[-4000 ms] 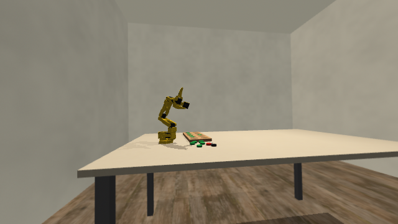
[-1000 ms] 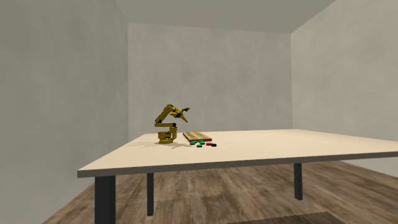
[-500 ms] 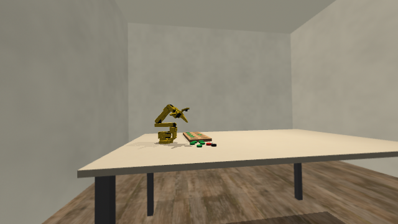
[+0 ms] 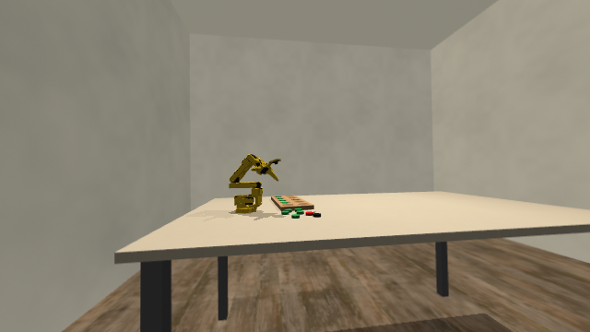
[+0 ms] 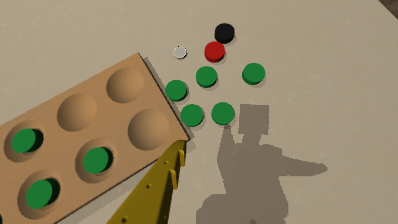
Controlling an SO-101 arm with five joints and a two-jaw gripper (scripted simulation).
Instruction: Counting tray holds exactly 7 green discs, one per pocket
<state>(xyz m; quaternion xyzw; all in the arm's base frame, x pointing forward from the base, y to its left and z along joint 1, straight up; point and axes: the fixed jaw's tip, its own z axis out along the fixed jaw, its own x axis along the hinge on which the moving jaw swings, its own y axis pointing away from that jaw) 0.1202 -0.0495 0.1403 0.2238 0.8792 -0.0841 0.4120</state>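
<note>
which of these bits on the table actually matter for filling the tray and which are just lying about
For the job:
- counting tray
- three green discs already in pockets
- five loose green discs beside the tray
- gripper, open and empty

Just lying about:
- red disc
- black disc
- small white disc

Yellow arm (image 4: 243, 171) folded upright, forearm reaching forward, end effector (image 4: 276, 169) raised, jaws spread wide, holding nothing

The arm (image 4: 247, 184) was small and built from yellow segments with dark parts at the joints. Its base was a compact yellow block. The jaws were yellow with black near the wrist, and one long tapered finger (image 5: 155, 190) showed small round screw holes.
</note>
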